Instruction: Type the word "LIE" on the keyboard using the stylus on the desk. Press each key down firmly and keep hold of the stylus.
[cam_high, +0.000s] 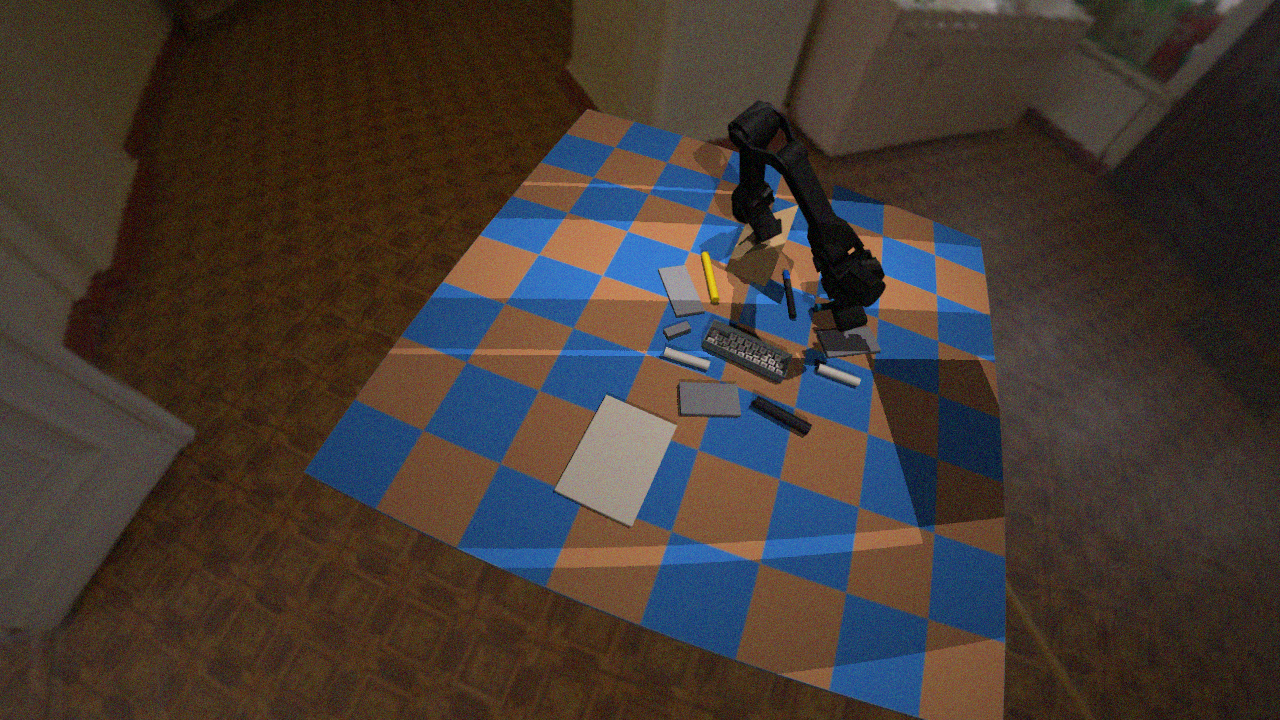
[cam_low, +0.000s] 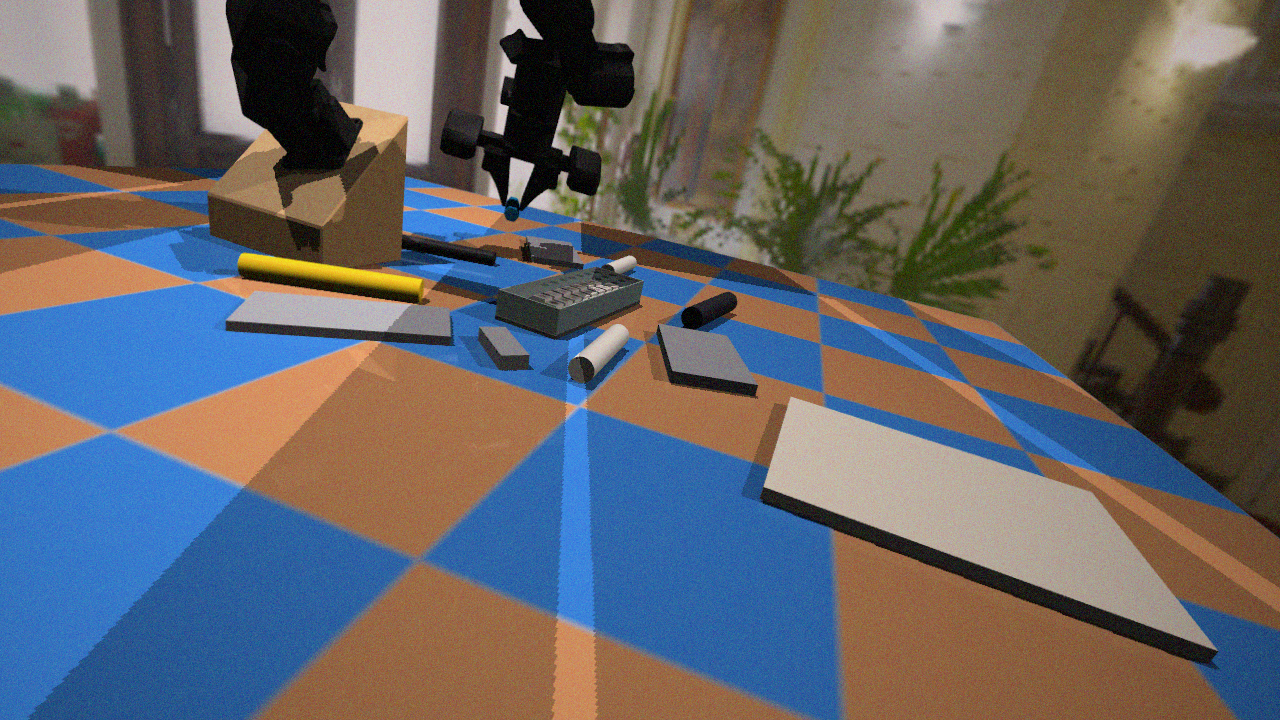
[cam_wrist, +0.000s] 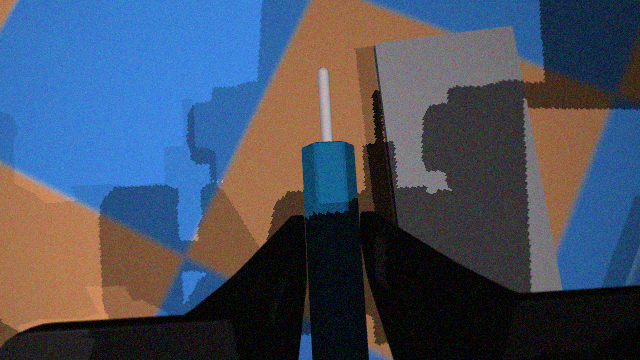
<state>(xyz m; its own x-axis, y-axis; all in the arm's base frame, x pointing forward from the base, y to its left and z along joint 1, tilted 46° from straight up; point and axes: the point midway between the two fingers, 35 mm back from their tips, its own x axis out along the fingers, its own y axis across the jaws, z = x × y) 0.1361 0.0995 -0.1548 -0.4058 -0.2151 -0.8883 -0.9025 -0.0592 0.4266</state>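
My gripper (cam_low: 512, 198) (cam_wrist: 332, 225) is shut on the blue stylus (cam_low: 512, 210) (cam_wrist: 330, 172), holding it above the table. In the wrist view the stylus's thin white tip points away from the fingers, toward the top of the view; its rear part is dark with shadow. The grey keyboard (cam_high: 746, 350) (cam_low: 569, 302) with pale keys lies on the checkered table. The gripper is off to the keyboard's upper right in the top view and behind it in the exterior view. The keyboard is not in the wrist view, and individual letters are not readable.
A grey slab (cam_high: 861, 338) (cam_wrist: 450, 57) lies near the gripper. A black pen (cam_high: 789, 297) (cam_low: 452, 250), a yellow cylinder (cam_high: 709, 277) (cam_low: 331, 277), two white cylinders (cam_high: 686, 359) (cam_high: 838, 374), a black bar (cam_high: 780, 415) and a grey slab (cam_high: 709, 399) surround the keyboard. A wooden wedge (cam_low: 371, 201) stands behind.
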